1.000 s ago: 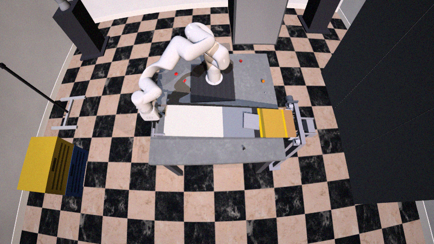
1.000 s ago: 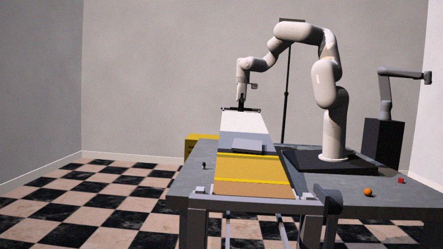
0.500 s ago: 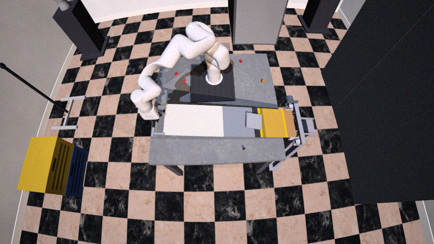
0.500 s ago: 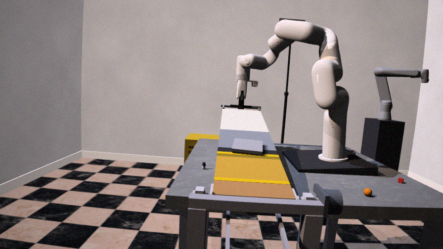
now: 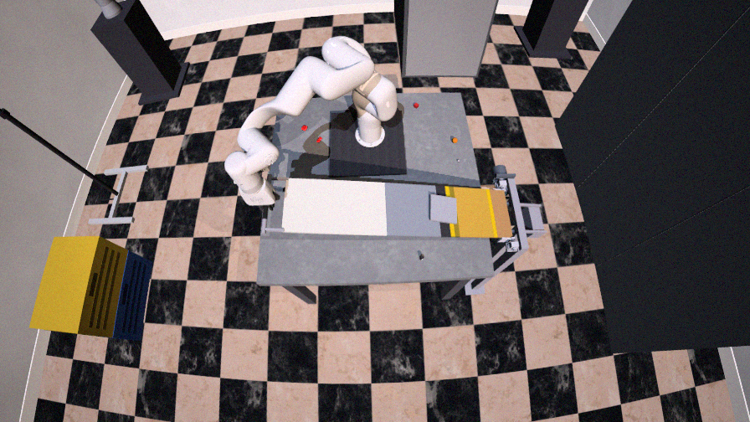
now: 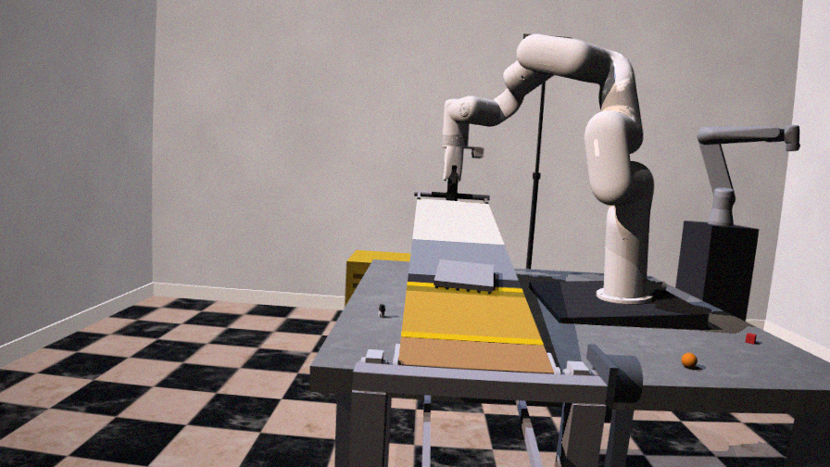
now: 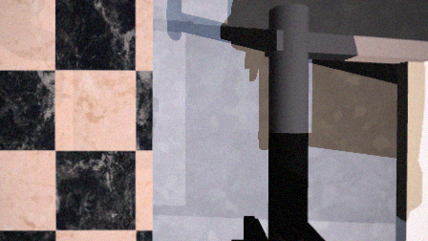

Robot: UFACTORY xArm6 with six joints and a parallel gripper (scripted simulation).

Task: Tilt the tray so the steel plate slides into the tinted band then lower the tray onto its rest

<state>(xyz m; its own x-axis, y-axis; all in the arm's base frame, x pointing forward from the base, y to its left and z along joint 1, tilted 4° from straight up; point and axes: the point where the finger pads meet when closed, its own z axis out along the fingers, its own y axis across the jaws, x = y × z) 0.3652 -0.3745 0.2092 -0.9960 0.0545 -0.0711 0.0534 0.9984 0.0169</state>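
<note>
The long tray (image 5: 336, 207) (image 6: 458, 220) is tilted, its far end raised. My gripper (image 5: 270, 197) (image 6: 452, 184) (image 7: 288, 143) is shut on the tray's handle bar (image 6: 471, 197) (image 7: 288, 72) at that raised end. The grey steel plate (image 5: 443, 208) (image 6: 464, 273) lies flat on the bed at the upper edge of the tinted yellow band (image 5: 475, 212) (image 6: 470, 313). Its lower edge overlaps the upper solid line (image 5: 449, 230) (image 6: 418, 284). The lower solid line (image 5: 491, 212) (image 6: 472, 337) is clear of it.
The tray's low end sits in a grey hinge frame (image 5: 516, 215) (image 6: 475, 380) at the table's edge. An orange ball (image 5: 454, 140) (image 6: 688, 359), red cubes (image 5: 415, 105) (image 6: 750, 337) and a small dark peg (image 5: 422, 257) (image 6: 382, 310) lie on the table. A yellow box (image 5: 78, 285) stands on the floor.
</note>
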